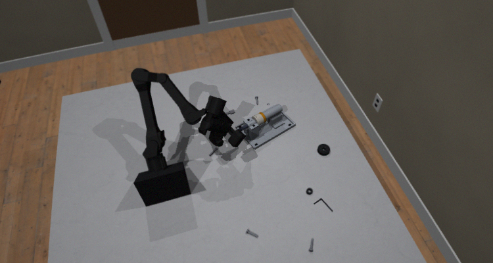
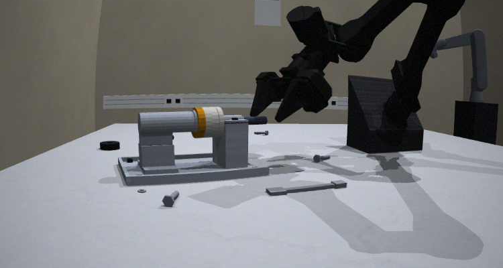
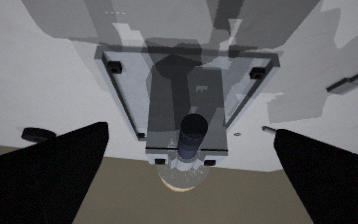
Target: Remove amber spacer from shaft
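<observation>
The shaft (image 2: 255, 119) sits horizontal in the fixture, its dark end sticking out of the small block (image 2: 231, 143) on the side facing my arm. On the other side of that block, the pale spacers (image 2: 214, 121) and the amber spacer (image 2: 199, 122) are threaded on the shaft, packed together. The amber spacer is the last of the row and touches the face of the big housing block (image 2: 165, 122), a grey cylinder on a stepped support. Both blocks stand on a grey base plate (image 2: 196, 175) lying on the white table (image 2: 246, 231).

My gripper (image 2: 269, 116) has its jaws spread to the full and holds nothing. It hangs just off the protruding shaft end, tilted downward toward it. In the wrist view, the dark shaft end (image 3: 192, 132) appears centred between my two black fingers, with wide gaps to either side; no contact with either finger.

Around the fixture: a flat grey wrench (image 2: 306, 187) lies near the plate, a bolt (image 2: 170, 198) and a small washer (image 2: 141, 190) in front of it, another bolt (image 2: 320, 157) nearer my base (image 2: 365, 139). A black disc (image 2: 109, 145) rests well apart beyond the housing. In the top view, a small black ring (image 1: 309, 191), a hex key (image 1: 323, 204) and two more bolts (image 1: 251, 233) lie well apart from the fixture.
</observation>
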Robot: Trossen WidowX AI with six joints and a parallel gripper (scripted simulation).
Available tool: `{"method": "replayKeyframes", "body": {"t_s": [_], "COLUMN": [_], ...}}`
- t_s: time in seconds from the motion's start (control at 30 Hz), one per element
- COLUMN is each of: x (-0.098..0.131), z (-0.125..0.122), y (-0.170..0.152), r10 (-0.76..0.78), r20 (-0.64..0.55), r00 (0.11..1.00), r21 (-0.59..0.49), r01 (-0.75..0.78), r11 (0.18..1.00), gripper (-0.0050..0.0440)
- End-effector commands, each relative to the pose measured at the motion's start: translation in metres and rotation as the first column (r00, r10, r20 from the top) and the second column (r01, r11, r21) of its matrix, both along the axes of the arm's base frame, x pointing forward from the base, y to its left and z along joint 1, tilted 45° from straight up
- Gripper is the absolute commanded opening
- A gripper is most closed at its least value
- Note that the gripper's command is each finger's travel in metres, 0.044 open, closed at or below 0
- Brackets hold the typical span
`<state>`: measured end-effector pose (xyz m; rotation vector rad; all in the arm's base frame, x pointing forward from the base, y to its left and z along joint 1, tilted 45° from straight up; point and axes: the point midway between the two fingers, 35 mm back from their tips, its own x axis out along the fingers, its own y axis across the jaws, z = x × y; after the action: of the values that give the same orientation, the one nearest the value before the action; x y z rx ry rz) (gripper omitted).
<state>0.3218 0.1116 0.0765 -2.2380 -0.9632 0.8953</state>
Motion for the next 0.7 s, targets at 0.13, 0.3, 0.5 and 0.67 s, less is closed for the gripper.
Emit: {"method": "replayKeyframes", "body": {"t_s": [0.13, 0.3, 0.5, 0.67], "x": [0.014, 0.019, 0.024, 0.025], "z": [0.006, 0.004, 0.001, 0.001], "y": [0.005, 0.012, 0.019, 0.02], "r10": [-0.012, -0.013, -0.014, -0.016], "r20": [0.03, 0.031, 0.033, 0.033], "r00": [0.999, 0.999, 0.999, 0.999], "r21": [0.002, 0.003, 0.005, 0.005], "r01": [0.012, 0.013, 0.014, 0.016], "r11": [1.0, 1.0, 1.0, 1.0], "gripper": [0.044, 0.044, 0.044, 0.044]}}
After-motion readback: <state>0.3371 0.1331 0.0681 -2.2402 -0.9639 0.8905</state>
